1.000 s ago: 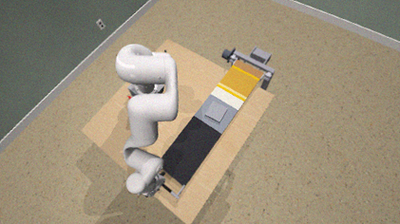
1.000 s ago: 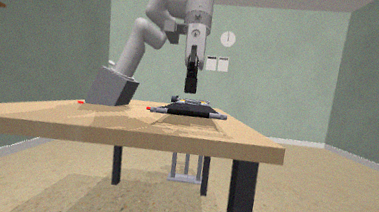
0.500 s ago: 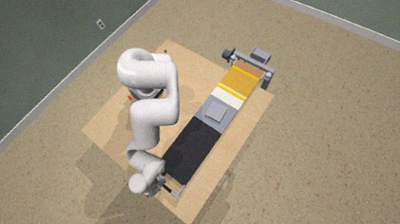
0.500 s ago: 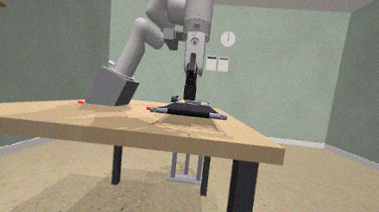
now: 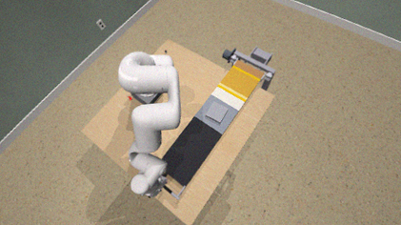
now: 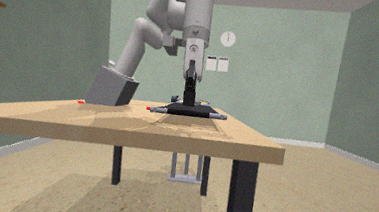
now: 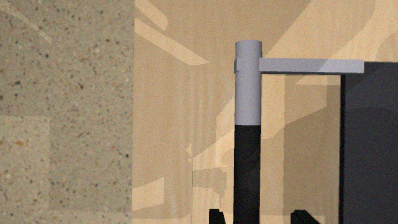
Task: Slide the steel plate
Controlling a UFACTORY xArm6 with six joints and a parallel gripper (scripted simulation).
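The long tray [image 5: 214, 122] lies along the wooden table, with a dark near section, then grey, white, a yellow tinted band [image 5: 241, 81] between solid yellow lines, and a brown end. The steel plate [image 5: 216, 113] lies flat on the grey section, short of the band. My gripper [image 6: 190, 86] hangs straight down over the tray's near end. In the wrist view its fingertips stand open on either side of the black and grey handle bar [image 7: 247, 125], with gaps to it. The dark bed [image 7: 370, 145] is at the right.
A grey hinge mount [image 5: 251, 58] holds the tray's far end at the table edge. The arm's base [image 6: 112, 85] stands on the table to the left of the tray. The table's edge [image 7: 134, 125] runs close to the left of the handle, with floor beyond.
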